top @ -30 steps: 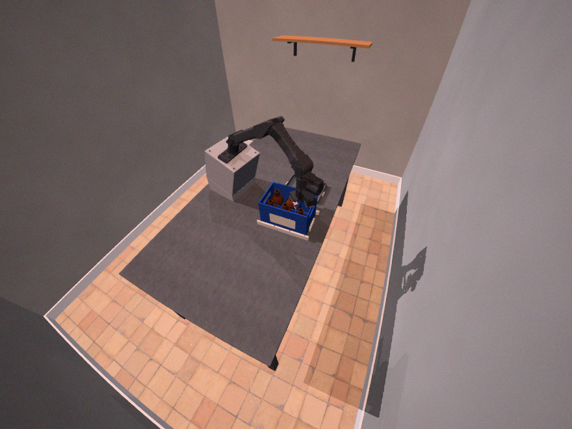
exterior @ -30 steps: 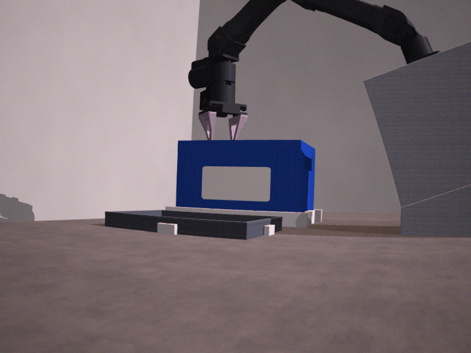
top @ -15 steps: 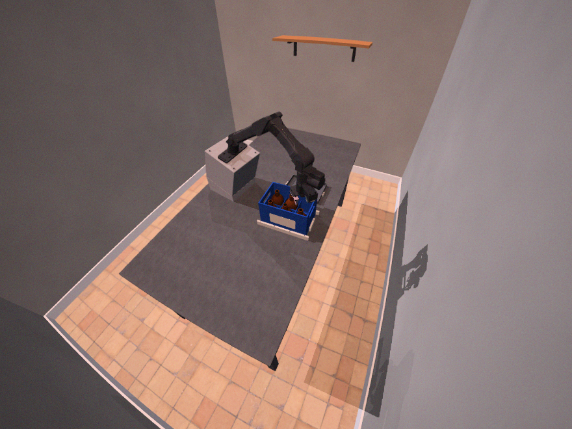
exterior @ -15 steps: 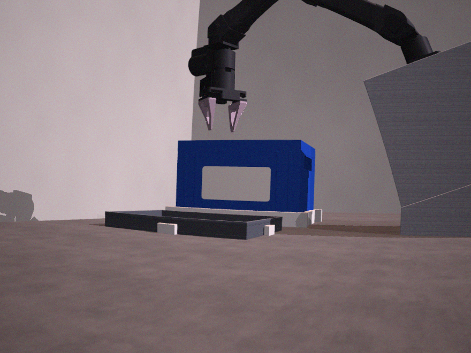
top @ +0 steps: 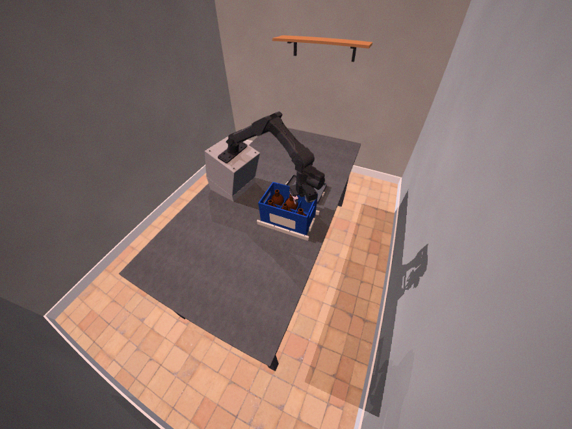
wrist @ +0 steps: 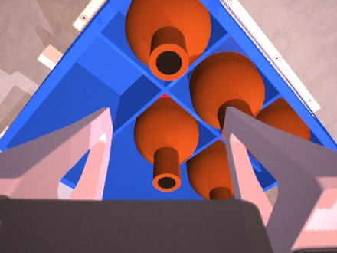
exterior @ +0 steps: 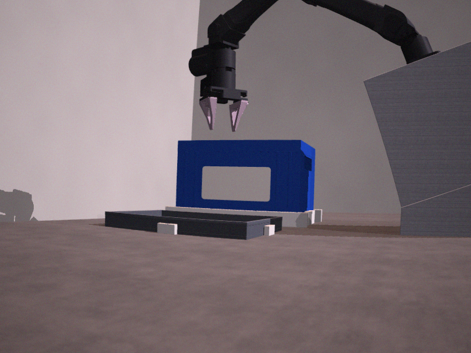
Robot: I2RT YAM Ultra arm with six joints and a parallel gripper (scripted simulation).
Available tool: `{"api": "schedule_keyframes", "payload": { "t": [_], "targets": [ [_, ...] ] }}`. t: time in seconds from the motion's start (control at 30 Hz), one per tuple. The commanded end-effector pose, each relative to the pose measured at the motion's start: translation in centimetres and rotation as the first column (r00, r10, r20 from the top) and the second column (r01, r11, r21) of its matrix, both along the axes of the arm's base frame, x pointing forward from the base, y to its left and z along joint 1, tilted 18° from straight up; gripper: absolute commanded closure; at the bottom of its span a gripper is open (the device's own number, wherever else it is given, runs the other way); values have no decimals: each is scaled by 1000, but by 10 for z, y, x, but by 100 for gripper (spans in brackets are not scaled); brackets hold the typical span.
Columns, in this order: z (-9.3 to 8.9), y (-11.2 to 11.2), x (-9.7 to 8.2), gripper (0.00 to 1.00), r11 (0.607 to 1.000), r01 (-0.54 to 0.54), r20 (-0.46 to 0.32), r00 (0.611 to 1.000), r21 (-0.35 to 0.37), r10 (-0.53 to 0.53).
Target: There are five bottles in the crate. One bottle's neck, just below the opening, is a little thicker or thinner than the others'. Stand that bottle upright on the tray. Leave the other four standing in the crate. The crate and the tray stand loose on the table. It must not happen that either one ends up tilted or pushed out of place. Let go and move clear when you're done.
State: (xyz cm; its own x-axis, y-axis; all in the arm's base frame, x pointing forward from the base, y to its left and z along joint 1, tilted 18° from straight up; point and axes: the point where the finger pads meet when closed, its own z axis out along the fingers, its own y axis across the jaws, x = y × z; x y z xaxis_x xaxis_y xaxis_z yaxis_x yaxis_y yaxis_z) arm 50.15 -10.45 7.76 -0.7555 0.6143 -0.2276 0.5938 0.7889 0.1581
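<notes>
Several orange-brown bottles stand in the blue crate (top: 301, 226) (exterior: 239, 153) (wrist: 82, 48). In the wrist view, one bottle (wrist: 188, 10) is at the top, one bottle (wrist: 165, 130) in the middle, one bottle (wrist: 226, 83) to its right; a bottle (wrist: 285, 121) at far right and a bottle (wrist: 208, 172) below are partly hidden by the right finger. The left compartment holds none. I cannot tell which neck differs. My gripper (exterior: 222, 130) (wrist: 168, 117) is open and empty, its tips just above the crate's rim level. The dark tray (exterior: 212, 229) bears no visible bottle.
The tray stands beside the crate, mostly hidden behind the arm in the top view. White strips (top: 282, 230) edge the crate's foot, and small white blocks (exterior: 166, 228) (exterior: 269, 230) touch the tray. The arm's pedestal (top: 226, 169) (exterior: 424, 133) stands on the table (top: 214, 276).
</notes>
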Motion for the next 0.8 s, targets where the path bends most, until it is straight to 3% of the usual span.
{"api": "schedule_keyframes", "payload": {
  "t": [0.0, 0.03, 0.77],
  "targets": [
    [34, -10, 4, 39, 1000, 13, 66, 998, -14, -12],
    [34, -10, 4, 100, 1000, 13, 66, 998, -14, -12],
    [34, -10, 4, 100, 1000, 13, 66, 998, -14, -12]
  ]
}}
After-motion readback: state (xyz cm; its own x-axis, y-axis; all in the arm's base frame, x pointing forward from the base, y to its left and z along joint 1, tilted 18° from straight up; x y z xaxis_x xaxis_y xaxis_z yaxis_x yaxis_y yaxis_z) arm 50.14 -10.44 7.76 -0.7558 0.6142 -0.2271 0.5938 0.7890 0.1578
